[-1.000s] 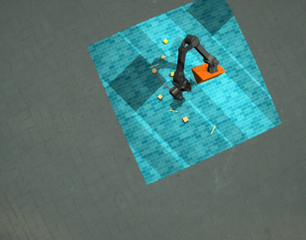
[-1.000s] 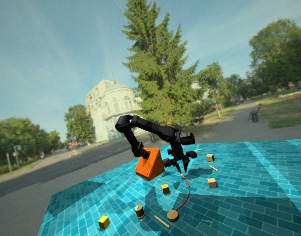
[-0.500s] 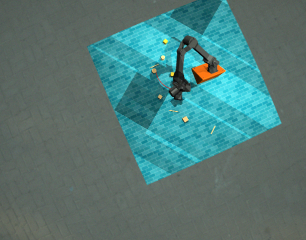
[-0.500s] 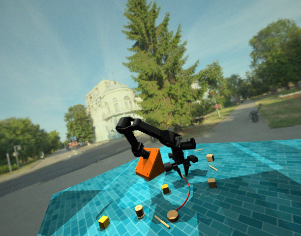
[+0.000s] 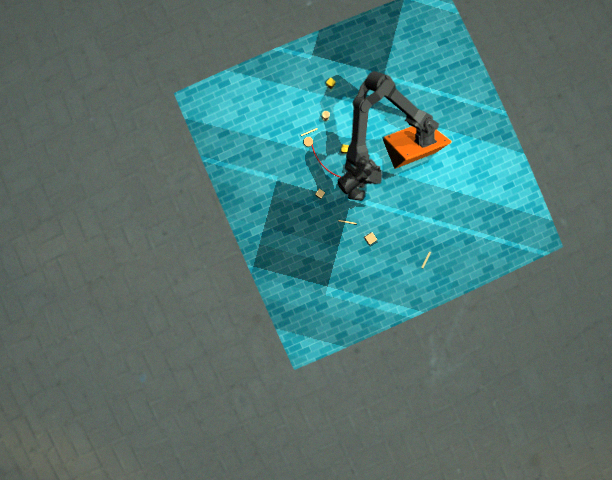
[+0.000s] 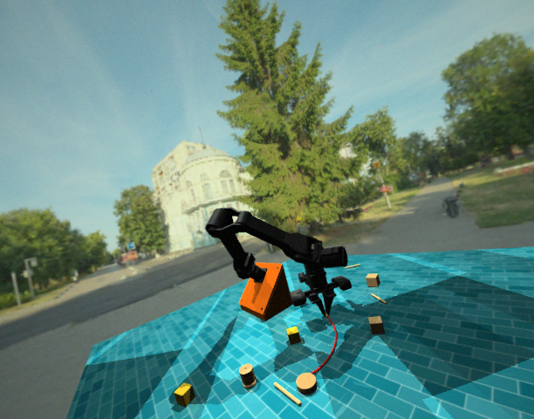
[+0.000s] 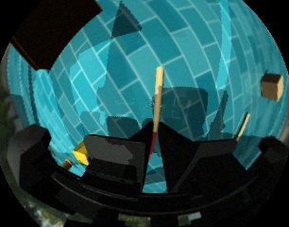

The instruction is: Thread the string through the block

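Observation:
My gripper [image 6: 325,314] [image 7: 155,125] points down at the table, its fingers shut on the string's stick near the string end. The thin pale stick [image 7: 159,95] reaches out past the fingertips in the wrist view. The red string [image 5: 322,164] [image 6: 335,335] [image 7: 152,144] curves from it to the round wooden button [image 5: 308,141] [image 6: 305,383]. Two wooden blocks stand apart from the gripper: a larger one [image 5: 370,238] [image 6: 372,279] [image 7: 271,87] and a smaller one [image 5: 320,193] [image 6: 376,325]. No hole shows in either, so I cannot tell which is pierced.
Loose sticks lie beside the button [image 5: 309,132] [image 6: 287,393], between the blocks [image 5: 347,222] [image 6: 379,298] and farther out [image 5: 426,259] [image 6: 352,265]. A yellow cube [image 5: 344,148] [image 6: 292,334] is near the gripper; another [image 5: 330,82] [image 6: 184,394] and a spool [image 5: 325,115] [image 6: 247,374] stand farther off.

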`<state>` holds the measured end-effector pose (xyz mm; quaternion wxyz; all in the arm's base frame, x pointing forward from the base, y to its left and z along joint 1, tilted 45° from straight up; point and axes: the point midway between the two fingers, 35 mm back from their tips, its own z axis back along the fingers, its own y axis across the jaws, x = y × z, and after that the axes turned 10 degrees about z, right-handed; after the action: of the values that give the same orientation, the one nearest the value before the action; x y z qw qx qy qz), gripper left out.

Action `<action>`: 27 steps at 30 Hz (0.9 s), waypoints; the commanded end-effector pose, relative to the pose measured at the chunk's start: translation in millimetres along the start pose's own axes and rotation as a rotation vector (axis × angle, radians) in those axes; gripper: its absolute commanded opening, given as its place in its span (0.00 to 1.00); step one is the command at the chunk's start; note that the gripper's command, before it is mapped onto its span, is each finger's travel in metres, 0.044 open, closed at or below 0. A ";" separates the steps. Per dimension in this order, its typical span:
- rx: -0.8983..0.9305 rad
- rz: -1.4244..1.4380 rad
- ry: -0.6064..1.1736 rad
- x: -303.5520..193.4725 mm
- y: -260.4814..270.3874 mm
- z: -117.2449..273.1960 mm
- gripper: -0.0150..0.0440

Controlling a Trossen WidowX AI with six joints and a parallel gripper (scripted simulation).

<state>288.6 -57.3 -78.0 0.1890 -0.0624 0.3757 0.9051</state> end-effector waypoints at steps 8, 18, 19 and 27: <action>-0.001 0.000 0.000 -0.5 -0.4 4.5 0.25; -0.003 0.000 0.000 -1.1 -1.4 17.1 0.25; -0.003 0.000 0.000 -1.1 -1.5 18.3 0.25; -0.004 0.000 0.000 -1.2 -1.8 28.5 0.25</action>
<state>289.3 -40.6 -62.9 0.1862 -0.0595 0.3778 0.9050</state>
